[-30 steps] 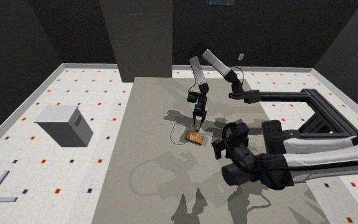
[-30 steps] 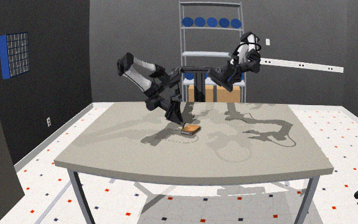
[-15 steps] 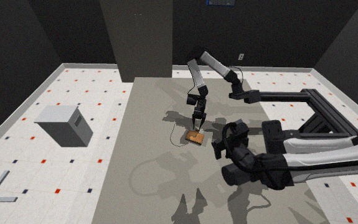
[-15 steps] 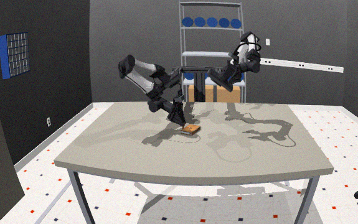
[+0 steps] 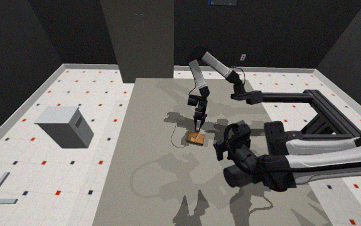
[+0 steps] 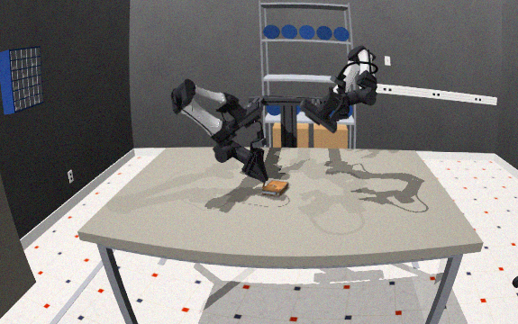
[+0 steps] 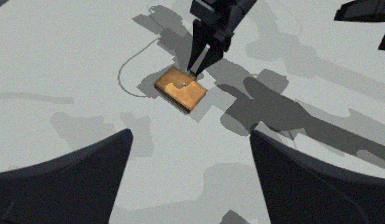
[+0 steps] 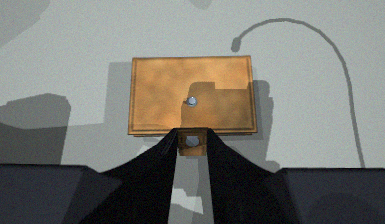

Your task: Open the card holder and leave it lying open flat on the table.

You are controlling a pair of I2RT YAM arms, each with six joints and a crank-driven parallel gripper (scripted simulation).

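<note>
The card holder [image 5: 196, 139] [image 6: 277, 186] [image 7: 180, 92] [image 8: 158, 95], a tan leather rectangle, lies closed on the table. A small metal stud [image 8: 192, 101] shows mid-cover. A short strap tab [image 8: 193, 151] with a round metal snap sticks out from its long edge, unfastened from the stud. My right gripper [image 5: 197, 130] [image 6: 265, 181] [image 7: 191, 73] [image 8: 192, 131] is at that edge, its fingertips on both sides of the tab and shut on it. My left gripper [image 7: 191, 132] is open and empty, raised above the table and away from the holder.
The table [image 5: 120, 157] [image 6: 195, 238] carries arm shadows around the holder. The left arm [image 5: 324, 158] [image 6: 358, 85] reaches in from the right in the top and exterior views. A dark frame [image 5: 284, 97] stands at the table edge between the arms.
</note>
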